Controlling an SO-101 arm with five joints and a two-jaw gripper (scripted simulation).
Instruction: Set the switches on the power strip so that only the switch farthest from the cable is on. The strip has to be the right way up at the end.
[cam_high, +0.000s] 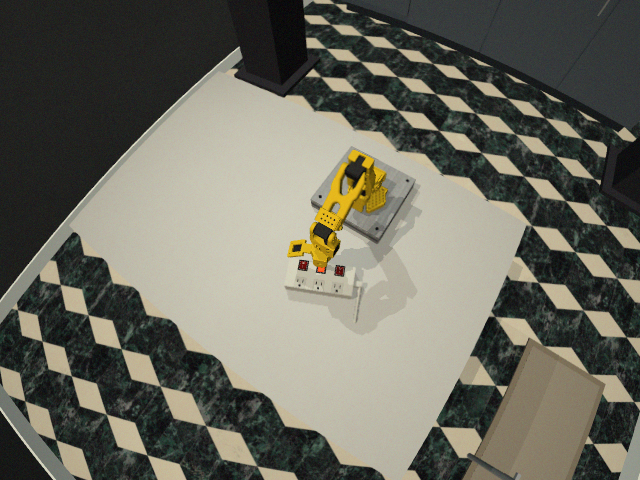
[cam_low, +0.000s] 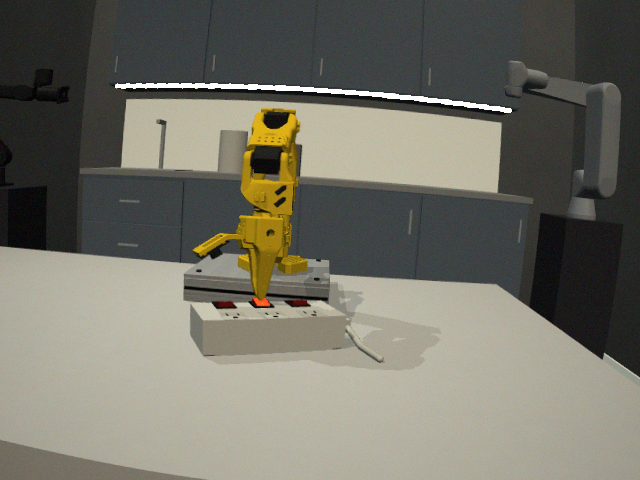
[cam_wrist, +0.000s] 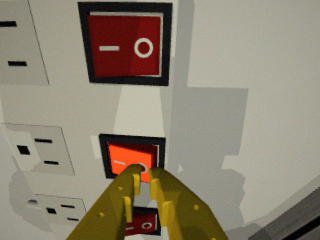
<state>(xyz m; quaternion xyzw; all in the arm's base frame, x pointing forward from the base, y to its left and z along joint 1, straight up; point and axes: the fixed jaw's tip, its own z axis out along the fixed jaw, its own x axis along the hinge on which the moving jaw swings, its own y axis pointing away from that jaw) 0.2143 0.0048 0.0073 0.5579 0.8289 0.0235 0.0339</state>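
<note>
The white power strip (cam_high: 320, 281) lies right way up on the table in front of the arm's base, with its cable (cam_high: 356, 304) leaving the right end. It also shows in the exterior view (cam_low: 266, 328). It has three red rocker switches. The middle switch (cam_wrist: 132, 157) glows bright orange-red. The switch farthest from the cable (cam_wrist: 125, 45) is dark red, and so is the one nearest the cable (cam_high: 339, 270). My gripper (cam_wrist: 142, 175) is shut and empty, pointing straight down with its tips on the middle switch (cam_low: 261, 302).
The arm's grey base plate (cam_high: 364, 193) stands right behind the strip. A tan box (cam_high: 537, 413) sits off the table at the front right. A black pillar (cam_high: 271, 41) stands at the table's far edge.
</note>
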